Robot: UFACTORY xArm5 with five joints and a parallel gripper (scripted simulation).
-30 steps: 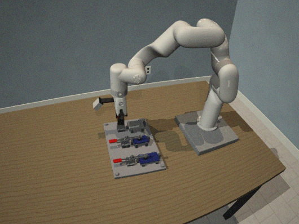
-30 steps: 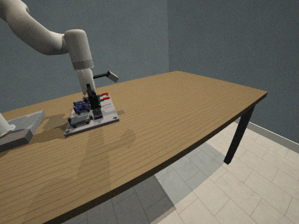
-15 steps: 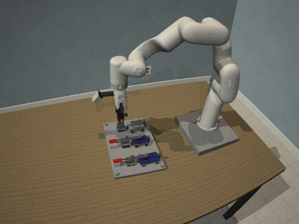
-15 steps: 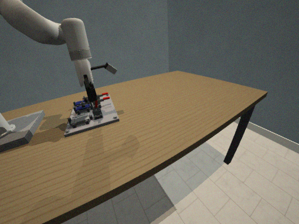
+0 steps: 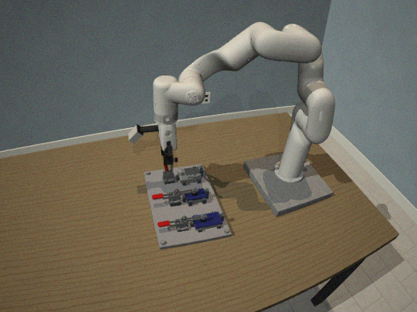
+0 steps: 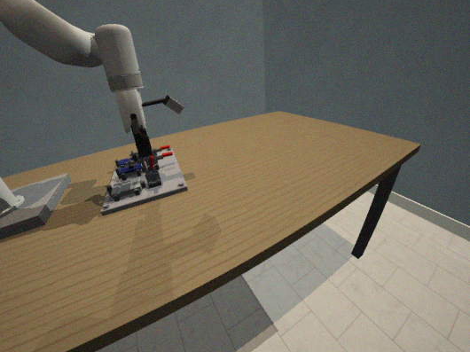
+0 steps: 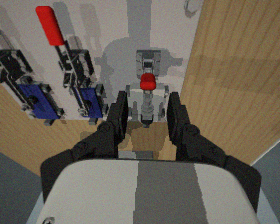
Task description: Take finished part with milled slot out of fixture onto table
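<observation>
The finished grey part (image 5: 191, 174) (image 6: 126, 188) sits in the end nest of the fixture plate (image 5: 197, 236) (image 6: 173, 178) (image 7: 111, 17); its slot cannot be made out. Its clamp's red handle (image 5: 166, 168) (image 6: 151, 162) (image 7: 148, 81) stands upright, the clamp swung open. My gripper (image 5: 168, 167) (image 6: 144, 153) (image 7: 147, 102) points down above this clamp, fingers apart on either side of the handle, holding nothing. The middle blue blank (image 5: 197, 196) (image 6: 129, 168) (image 7: 92, 101) and the far blue blank (image 5: 208, 220) (image 7: 42, 104) sit in their nests, clamp arms over them, handles lying low.
The middle clamp's red handle (image 5: 157, 196) (image 6: 167, 153) (image 7: 50, 25) and the far clamp's red handle (image 5: 164, 224) (image 6: 165, 147) stick out over the plate. The wooden table (image 5: 86, 254) (image 6: 275, 167) surrounds the fixture. The robot's base slab (image 5: 275, 207) stands beyond the nests.
</observation>
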